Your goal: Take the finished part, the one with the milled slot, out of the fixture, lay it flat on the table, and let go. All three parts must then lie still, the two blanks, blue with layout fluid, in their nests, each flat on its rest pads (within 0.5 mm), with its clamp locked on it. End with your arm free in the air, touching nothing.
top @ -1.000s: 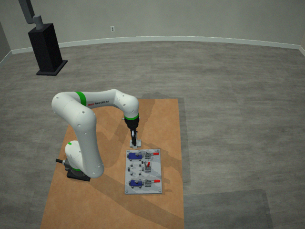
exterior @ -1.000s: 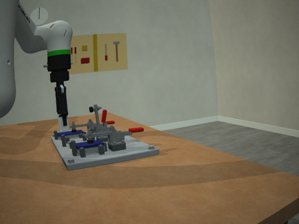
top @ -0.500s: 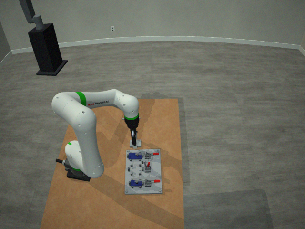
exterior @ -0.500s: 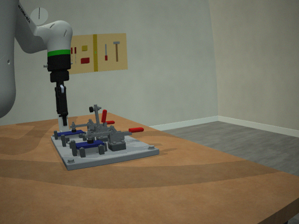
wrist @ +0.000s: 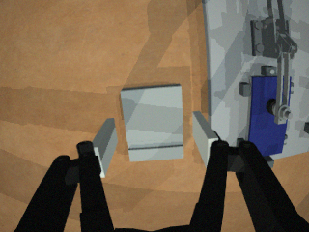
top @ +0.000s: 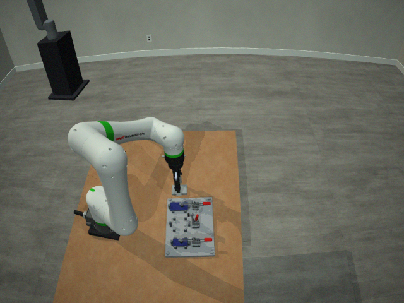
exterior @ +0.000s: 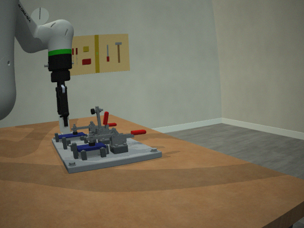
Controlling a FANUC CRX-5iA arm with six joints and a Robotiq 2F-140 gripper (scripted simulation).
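- Table [top: 212, 156] [exterior: 147, 208] [wrist: 48, 48]: flat tan-brown top, w/ broad arm shadows across it.
- Grey fixture plate [top: 207, 230] [exterior: 139, 149] [wrist: 224, 53]: flat on top; bolt heads at corners. Top view, 12 = far edge.
- Pale grey slotted part [top: 184, 189] [exterior: 62, 133] [wrist: 154, 116]: on table, just off plate, approx 11 o'clock from plate ctr.
- Black robot base [top: 94, 231]: approx 9 o'clock from plate, well apart.

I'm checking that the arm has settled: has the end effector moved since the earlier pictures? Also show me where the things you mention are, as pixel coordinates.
No; the end effector [top: 177, 190] [exterior: 65, 125] [wrist: 154, 127] hangs at the same spot beside the fixture plate [top: 208, 249] [exterior: 110, 163] [wrist: 210, 87].
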